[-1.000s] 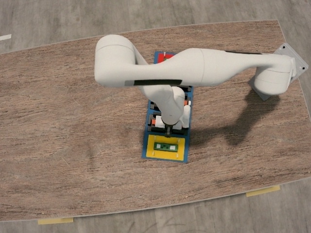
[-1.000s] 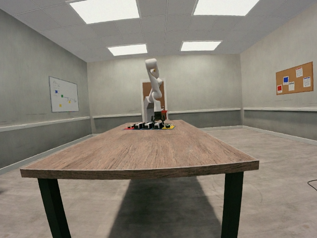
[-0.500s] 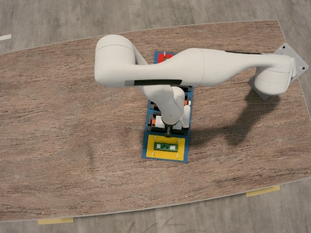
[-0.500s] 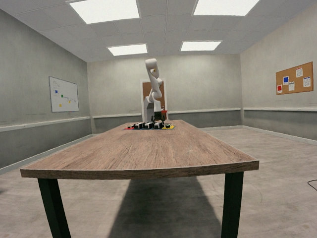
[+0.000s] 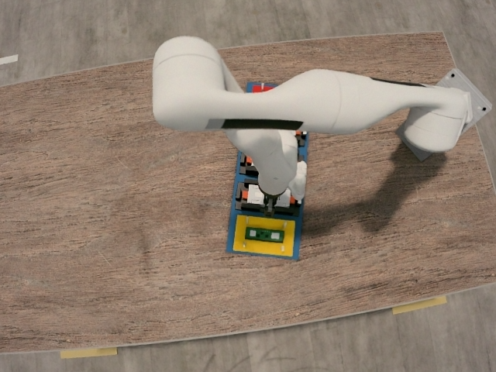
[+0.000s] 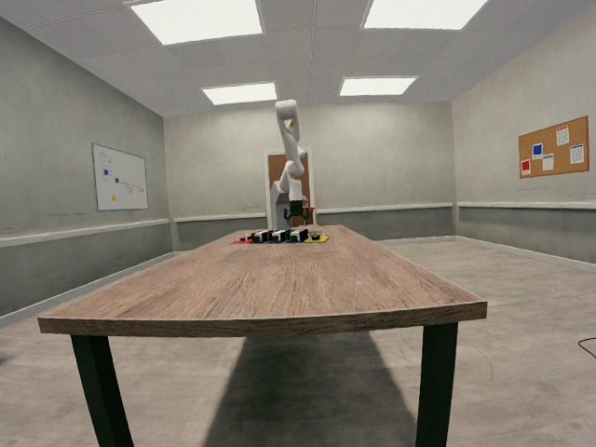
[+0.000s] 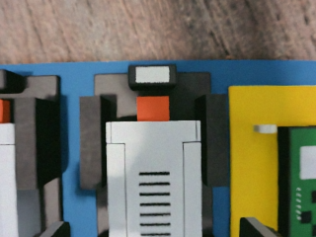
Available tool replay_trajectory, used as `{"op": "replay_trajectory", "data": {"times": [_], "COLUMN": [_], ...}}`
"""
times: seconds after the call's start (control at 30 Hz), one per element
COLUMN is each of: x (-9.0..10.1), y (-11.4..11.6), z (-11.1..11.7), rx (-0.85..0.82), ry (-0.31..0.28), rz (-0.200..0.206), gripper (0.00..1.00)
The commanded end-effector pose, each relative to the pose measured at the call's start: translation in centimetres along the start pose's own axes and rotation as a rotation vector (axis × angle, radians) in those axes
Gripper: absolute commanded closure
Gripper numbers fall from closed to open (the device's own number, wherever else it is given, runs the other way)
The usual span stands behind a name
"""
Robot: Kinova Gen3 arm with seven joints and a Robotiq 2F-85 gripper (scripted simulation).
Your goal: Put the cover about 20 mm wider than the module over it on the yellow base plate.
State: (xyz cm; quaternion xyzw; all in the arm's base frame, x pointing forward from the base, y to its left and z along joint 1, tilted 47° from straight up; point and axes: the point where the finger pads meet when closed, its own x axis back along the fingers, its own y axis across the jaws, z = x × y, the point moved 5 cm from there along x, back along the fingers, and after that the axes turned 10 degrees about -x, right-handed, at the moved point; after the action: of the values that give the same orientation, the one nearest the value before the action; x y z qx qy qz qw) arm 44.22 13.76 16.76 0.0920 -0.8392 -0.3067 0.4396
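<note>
Smooth white arm [image 5: 320, 101] of rounded, tube-like links with bulbous joint housings, largest at upper left of the top view. Narrow black stripes along two links. Grey square base plate [image 5: 478, 96] at far right, dotted with dark screw holes. Dark fingers [image 5: 270, 206] below the white wrist.

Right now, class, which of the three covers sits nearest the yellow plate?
The white cover with black vent slots, directly under the open end effector; its holder borders the yellow plate, while the others sit farther along.
</note>
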Motion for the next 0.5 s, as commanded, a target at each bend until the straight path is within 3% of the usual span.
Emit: {"op": "replay_trajectory", "data": {"times": [0.0, 0.17, 0.47], "x": [1.1, 1.1, 5.9], "y": [0.0, 0.0, 0.0], "z": [-0.1, -0.1, -0.1], "rx": [-0.001, -0.001, -0.001], "ry": [0.001, 0.001, 0.001], "rz": [-0.003, -0.003, -0.002], "gripper": [0.00, 0.00, 0.00]}}
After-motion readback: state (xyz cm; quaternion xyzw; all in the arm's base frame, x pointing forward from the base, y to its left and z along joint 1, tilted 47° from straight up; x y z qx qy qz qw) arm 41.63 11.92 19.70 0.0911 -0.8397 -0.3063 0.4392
